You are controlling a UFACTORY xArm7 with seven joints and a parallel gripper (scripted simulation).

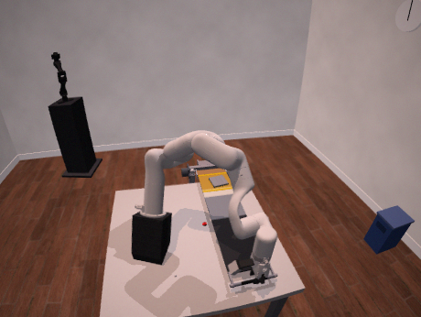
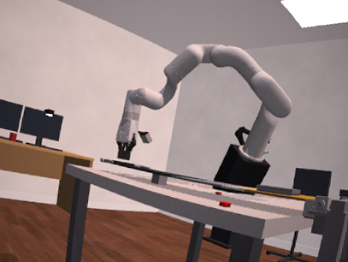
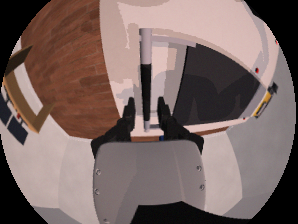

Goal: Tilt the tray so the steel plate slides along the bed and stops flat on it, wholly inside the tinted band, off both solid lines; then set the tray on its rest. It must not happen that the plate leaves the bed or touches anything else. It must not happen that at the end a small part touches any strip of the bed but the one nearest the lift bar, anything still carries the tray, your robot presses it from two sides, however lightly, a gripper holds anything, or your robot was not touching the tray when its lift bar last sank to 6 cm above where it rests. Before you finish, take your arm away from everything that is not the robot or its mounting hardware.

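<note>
The long tray (image 1: pixel 224 220) lies along the table's right side, hinged at its far end. The grey steel plate (image 1: pixel 219 181) lies flat on the yellow tinted band (image 1: pixel 211 178) near that far end, and shows low in the side view (image 2: pixel 277 189). I cannot make out the solid lines. My gripper (image 1: pixel 258 272) points down over the tray's near end. In the wrist view my fingers stand on either side of the thin handle bar (image 3: pixel 145 76) with small gaps, and are open. From the side my fingertips (image 2: pixel 124 155) sit just above the tray's end.
A small grey rest post (image 2: pixel 158 178) stands under the tray near its free end. Red markers (image 2: pixel 225 204) lie on the table, one beside the tray (image 1: pixel 204 224). The arm's black base (image 1: pixel 151 235) stands to the left. A pivot bracket (image 2: pixel 317 208) sits at the hinge end.
</note>
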